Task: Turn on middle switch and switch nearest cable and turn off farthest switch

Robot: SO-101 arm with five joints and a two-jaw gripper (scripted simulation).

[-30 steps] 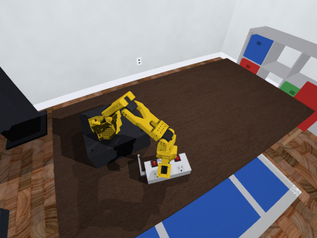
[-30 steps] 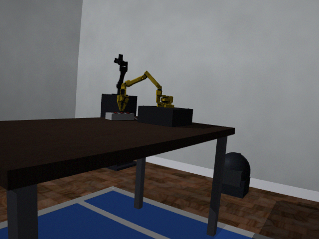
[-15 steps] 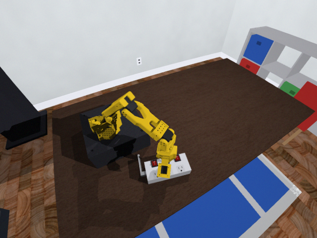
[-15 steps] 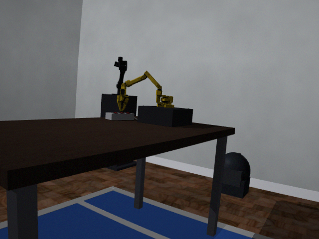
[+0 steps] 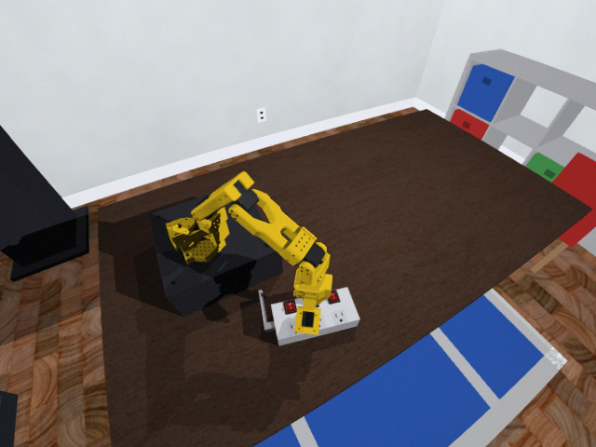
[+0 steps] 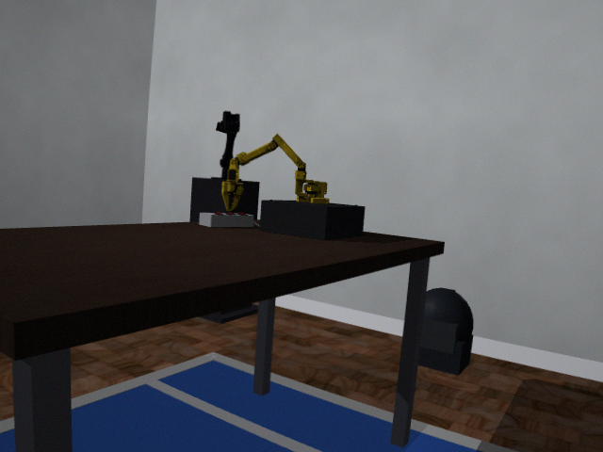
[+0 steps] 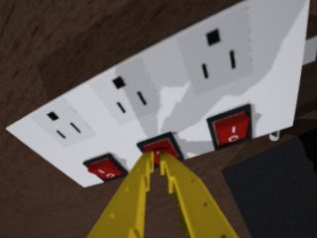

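Note:
The white power strip (image 5: 345,318) (image 6: 219,220) (image 7: 163,94) lies right way up on the dark table, with three sockets and three red rocker switches. Its cable stub (image 5: 263,307) (image 7: 273,135) is at the left end in the top view and at the right in the wrist view. The switch nearest the cable (image 5: 289,306) (image 7: 230,128) and the farthest switch (image 5: 333,297) (image 7: 105,169) are uncovered. My gripper (image 5: 310,303) (image 6: 231,206) (image 7: 158,158) is shut and empty, pointing straight down with its tips on the near edge of the middle switch (image 7: 159,145).
The arm stands on a black base block (image 5: 211,278) (image 6: 311,218) just behind the strip. The table's front edge (image 5: 385,356) runs close to the strip. A grey shelf with coloured bins (image 5: 524,110) stands beyond the table's far right corner.

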